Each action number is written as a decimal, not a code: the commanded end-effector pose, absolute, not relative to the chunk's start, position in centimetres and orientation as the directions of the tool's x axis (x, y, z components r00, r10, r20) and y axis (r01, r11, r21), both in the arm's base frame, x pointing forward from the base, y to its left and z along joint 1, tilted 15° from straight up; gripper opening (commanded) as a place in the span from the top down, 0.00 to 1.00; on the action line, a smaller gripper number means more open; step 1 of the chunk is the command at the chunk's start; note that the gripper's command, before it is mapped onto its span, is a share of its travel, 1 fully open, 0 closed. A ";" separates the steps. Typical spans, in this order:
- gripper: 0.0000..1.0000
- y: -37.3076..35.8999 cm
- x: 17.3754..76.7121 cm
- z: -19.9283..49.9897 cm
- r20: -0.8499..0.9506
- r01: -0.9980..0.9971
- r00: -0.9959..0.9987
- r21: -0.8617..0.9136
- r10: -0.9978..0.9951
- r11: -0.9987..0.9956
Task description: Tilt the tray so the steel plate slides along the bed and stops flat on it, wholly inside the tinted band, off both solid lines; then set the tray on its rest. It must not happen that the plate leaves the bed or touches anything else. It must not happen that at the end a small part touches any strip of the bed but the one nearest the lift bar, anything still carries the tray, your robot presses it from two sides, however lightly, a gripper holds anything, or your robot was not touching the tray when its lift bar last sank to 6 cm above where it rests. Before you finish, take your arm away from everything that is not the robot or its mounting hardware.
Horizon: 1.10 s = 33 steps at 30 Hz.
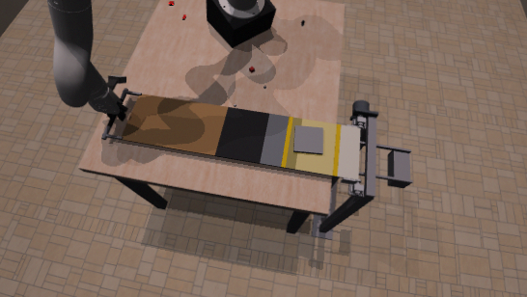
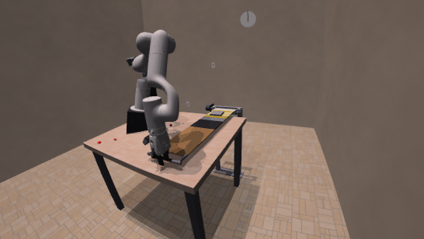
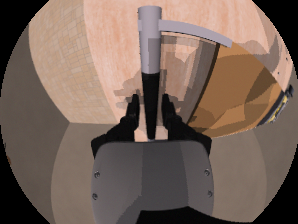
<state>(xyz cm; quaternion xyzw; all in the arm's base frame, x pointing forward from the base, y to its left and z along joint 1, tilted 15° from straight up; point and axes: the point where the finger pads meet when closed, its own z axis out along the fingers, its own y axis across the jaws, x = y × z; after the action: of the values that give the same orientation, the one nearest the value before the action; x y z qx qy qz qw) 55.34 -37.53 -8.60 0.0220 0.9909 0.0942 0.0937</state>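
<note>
The long tray (image 1: 232, 135) lies flat on the wooden table, with brown, black, grey and pale yellow zones. The grey steel plate (image 1: 309, 140) lies flat inside the pale tinted band, between the two solid yellow lines and clear of both; it also shows in the exterior view (image 2: 217, 113). My gripper (image 1: 116, 113) (image 3: 150, 101) is at the tray's left end, around the handle bar. In the wrist view my fingers stand open, with small gaps to the bar on both sides. The gripper also shows at the tray's near end in the exterior view (image 2: 161, 159).
The tray's right end sits in a grey pivot frame (image 1: 367, 149) at the table edge, with a grey bracket (image 1: 400, 166) sticking out past it. The black robot base (image 1: 240, 19) stands at the back of the table. Small red markers (image 1: 251, 69) lie on the table top.
</note>
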 end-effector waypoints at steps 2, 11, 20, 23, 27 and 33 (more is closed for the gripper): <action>0.60 -37.6 55.4 -8.5 -0.182 0.026 -0.981 0.190 0.061 0.981; 0.60 -37.6 55.4 -8.5 -0.182 0.026 -0.981 0.190 0.061 0.981; 0.60 -37.6 55.4 -8.5 -0.182 0.026 -0.981 0.190 0.061 0.981; 0.60 -37.6 55.4 -8.5 -0.182 0.026 -0.981 0.190 0.061 0.981; 0.60 -37.6 55.3 -8.3 -0.182 0.026 -0.981 0.190 0.061 0.981; 0.60 -37.7 55.2 -7.7 -0.182 0.026 -0.981 0.190 0.061 0.981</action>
<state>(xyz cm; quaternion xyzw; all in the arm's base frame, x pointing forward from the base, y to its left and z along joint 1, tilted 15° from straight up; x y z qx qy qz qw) 55.24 -37.54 -8.37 0.0220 0.9909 0.0947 0.0932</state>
